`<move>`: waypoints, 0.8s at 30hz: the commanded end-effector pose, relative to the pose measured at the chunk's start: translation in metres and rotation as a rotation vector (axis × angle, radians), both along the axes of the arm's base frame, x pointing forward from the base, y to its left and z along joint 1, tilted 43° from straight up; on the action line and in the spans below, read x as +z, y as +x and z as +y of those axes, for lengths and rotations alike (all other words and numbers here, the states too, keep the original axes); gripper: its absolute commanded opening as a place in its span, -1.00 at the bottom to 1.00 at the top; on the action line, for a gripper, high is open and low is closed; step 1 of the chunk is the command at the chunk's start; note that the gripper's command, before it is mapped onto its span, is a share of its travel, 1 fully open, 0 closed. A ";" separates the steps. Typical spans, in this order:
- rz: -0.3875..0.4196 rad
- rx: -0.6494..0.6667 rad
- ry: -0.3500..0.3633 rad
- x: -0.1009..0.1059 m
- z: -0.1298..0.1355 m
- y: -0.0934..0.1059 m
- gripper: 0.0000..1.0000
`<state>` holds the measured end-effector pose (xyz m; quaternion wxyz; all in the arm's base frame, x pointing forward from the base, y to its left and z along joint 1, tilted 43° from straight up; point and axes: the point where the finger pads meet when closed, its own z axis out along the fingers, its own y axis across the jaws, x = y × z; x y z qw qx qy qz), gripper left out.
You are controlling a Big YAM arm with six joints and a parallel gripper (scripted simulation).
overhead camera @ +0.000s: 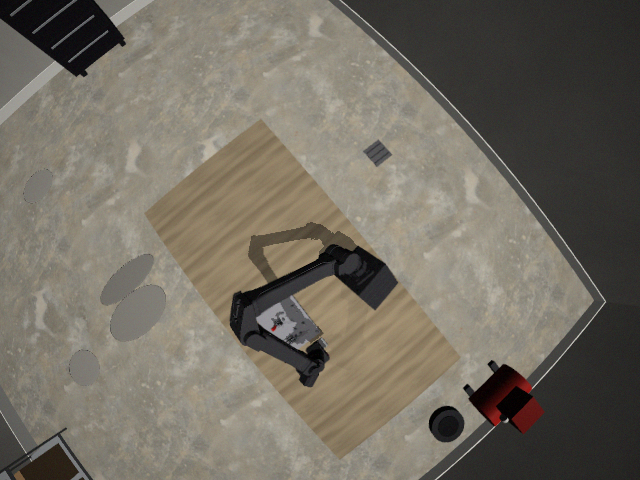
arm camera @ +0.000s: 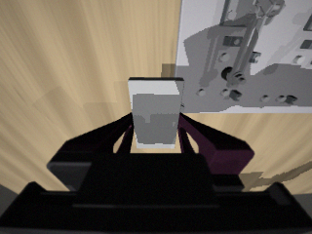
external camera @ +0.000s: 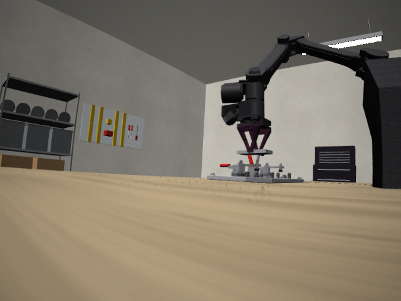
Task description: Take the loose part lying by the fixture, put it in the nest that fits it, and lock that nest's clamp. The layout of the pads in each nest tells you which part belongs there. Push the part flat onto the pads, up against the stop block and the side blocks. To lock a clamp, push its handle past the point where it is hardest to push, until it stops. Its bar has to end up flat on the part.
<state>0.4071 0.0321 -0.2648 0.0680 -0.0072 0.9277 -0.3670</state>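
Observation:
My gripper (external camera: 254, 149) is shut on a flat grey plate (external camera: 254, 151), the loose part, and holds it level in the air just above the fixture (external camera: 255, 176). In the wrist view the plate (arm camera: 156, 113) sits between my dark fingers, over the wooden table beside the fixture's grey baseplate (arm camera: 249, 58). The fixture carries toggle clamps; one red handle (external camera: 223, 165) lies flat at its left, another red handle (external camera: 250, 159) stands tilted up under the plate. From above, the arm covers much of the fixture (overhead camera: 289, 322).
The arm's black base (overhead camera: 374, 281) stands on the wooden table (overhead camera: 296, 294) behind the fixture. Small pads and blocks dot the baseplate (arm camera: 237, 89). A shelf (external camera: 35, 129), a wall board and a black cabinet (external camera: 333, 163) stand far off.

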 end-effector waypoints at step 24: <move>-0.026 0.006 0.013 0.120 -0.132 0.011 -1.00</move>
